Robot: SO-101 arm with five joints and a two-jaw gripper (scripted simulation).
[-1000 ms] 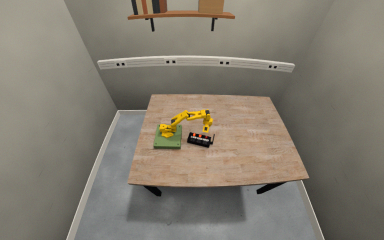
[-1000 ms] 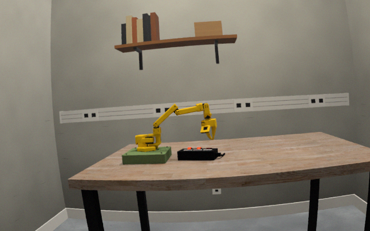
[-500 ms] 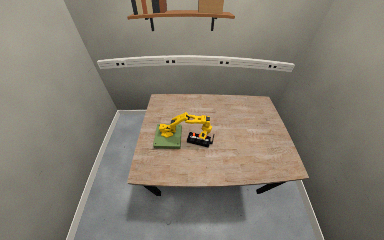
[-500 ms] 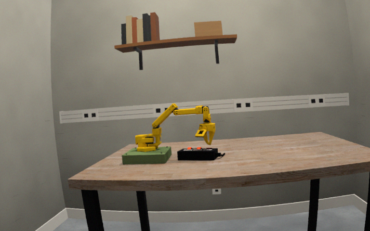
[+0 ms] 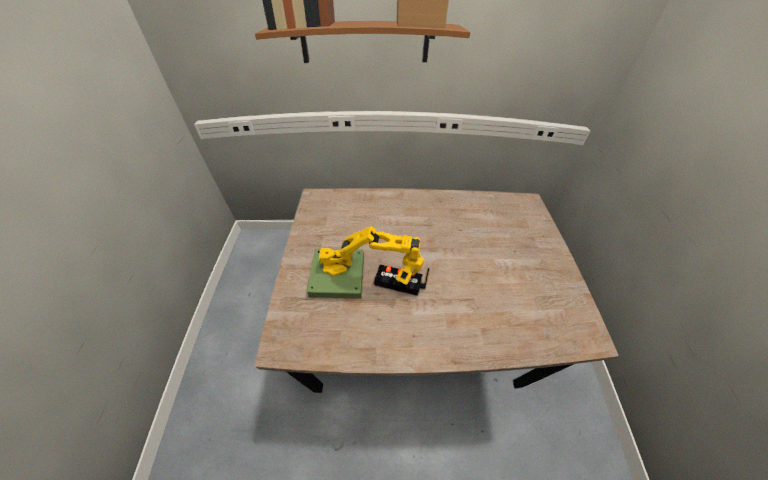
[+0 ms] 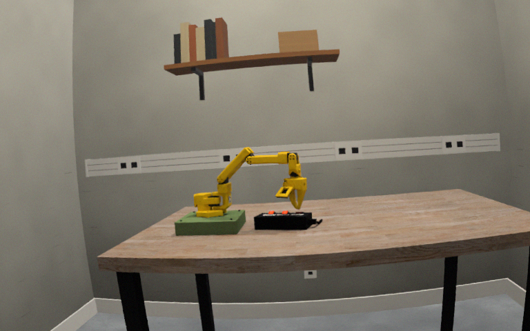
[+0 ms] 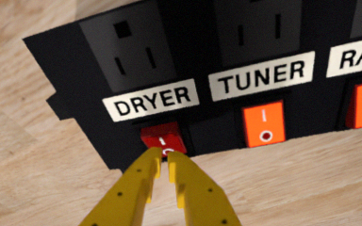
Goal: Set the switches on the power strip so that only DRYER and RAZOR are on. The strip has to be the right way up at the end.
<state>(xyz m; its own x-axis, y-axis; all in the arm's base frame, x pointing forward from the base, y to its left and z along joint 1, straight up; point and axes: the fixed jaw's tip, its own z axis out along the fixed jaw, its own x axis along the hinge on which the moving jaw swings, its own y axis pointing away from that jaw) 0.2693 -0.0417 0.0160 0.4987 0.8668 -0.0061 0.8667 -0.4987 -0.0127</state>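
One small yellow jointed arm [image 5: 390,241] [image 6: 267,158] stands at the left on a thick green square block [image 5: 334,285] [image 6: 207,226], which sits near the left edge of the pale wooden table [image 5: 481,322] [image 6: 371,229] [image 7: 28,169]. Just right of the block, apart from it, lies the long black plastic power strip [image 5: 396,287] [image 6: 279,223] [image 7: 207,132], sockets and labels upward, so it looks the right way up. Its leftmost switch from where I stand, the bright orange one with the partly cropped label starting RA [image 5: 388,269] [image 6: 271,212] [image 7: 357,107], I take for RAZOR, lit and best left alone. Next comes the bright orange TUNER switch [image 5: 399,271] [image 6: 285,212] [image 7: 265,123], also lit, so it needs turning off. Then comes the dark red DRYER switch [image 6: 299,212] [image 7: 162,134], which looks off. The yellow gripper [image 5: 414,272] [image 6: 298,207] [image 7: 165,157] is over that end, jaws closed with nothing between them; whether they touch the switch, I cannot tell. DRYER seems to be the step in hand, calling for a careful press on its "I" side. A sideways slip could nudge the strip. Past the black cord [image 5: 427,277] [image 6: 319,222], the table runs on broadly rightward, leaving room to lift away before tackling TUNER.
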